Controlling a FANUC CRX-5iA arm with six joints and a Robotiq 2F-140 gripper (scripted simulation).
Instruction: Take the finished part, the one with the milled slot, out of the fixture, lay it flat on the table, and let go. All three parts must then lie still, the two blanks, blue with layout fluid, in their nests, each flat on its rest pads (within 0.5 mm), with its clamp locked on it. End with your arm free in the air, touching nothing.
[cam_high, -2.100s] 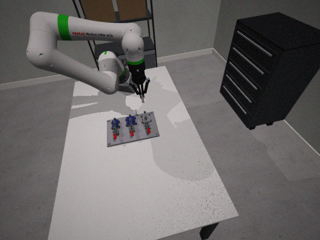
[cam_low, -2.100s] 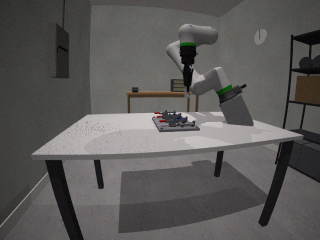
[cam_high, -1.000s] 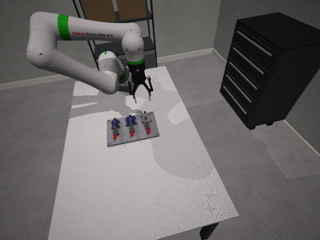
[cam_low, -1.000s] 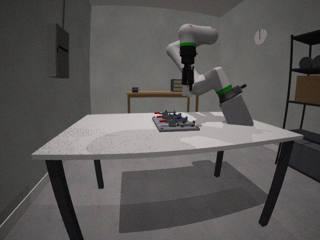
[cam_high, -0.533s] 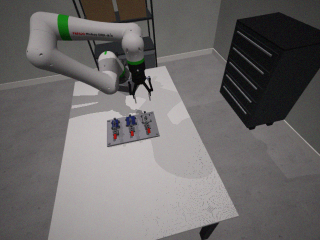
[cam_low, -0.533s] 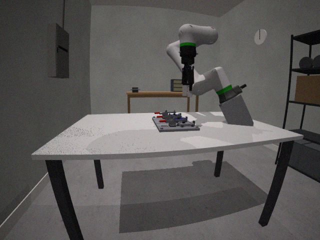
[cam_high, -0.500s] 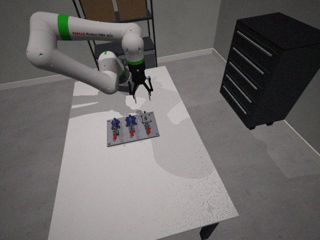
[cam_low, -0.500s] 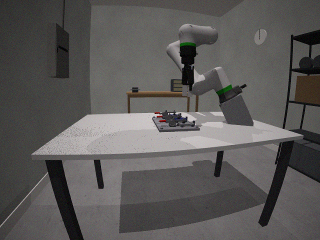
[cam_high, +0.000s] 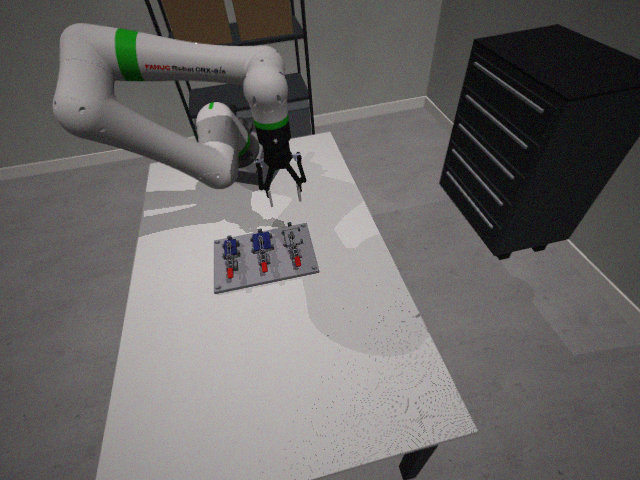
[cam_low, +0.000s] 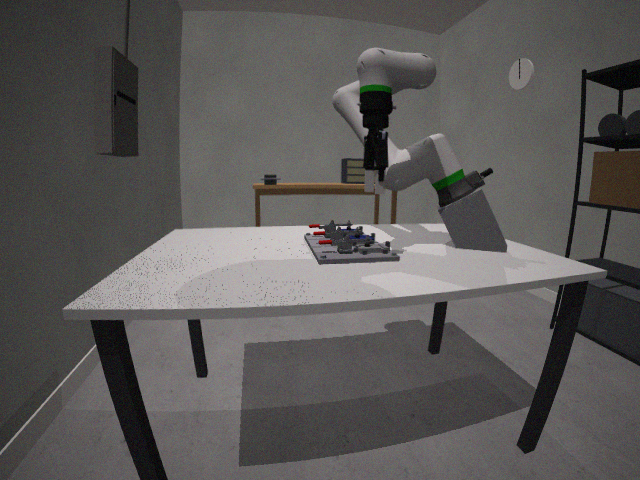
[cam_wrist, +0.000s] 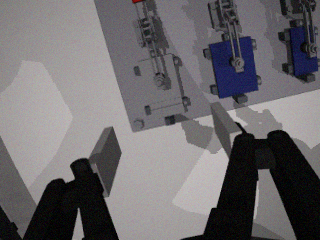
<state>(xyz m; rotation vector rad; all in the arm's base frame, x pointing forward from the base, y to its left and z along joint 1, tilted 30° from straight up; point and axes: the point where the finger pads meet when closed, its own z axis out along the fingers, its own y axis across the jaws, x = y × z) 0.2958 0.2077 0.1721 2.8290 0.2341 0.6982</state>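
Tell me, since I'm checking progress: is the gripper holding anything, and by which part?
Nothing is held: the gripper hangs open above the table, short of the fixture.

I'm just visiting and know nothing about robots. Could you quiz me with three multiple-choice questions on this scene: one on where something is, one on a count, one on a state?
1. Where is the gripper?
A. above the table, behind the fixture
B. gripping a clamp
C. by the cabinet

2. How many blue blanks sit in the fixture?
A. one
B. two
C. three

3. How do the jaws stand?
A. shut on a part
B. shut, empty
C. open, empty

Answers: 1 A, it hangs short of the plate. 2 B, blanks and are blue; the third part is grey. 3 C, fingers apart with nothing between.
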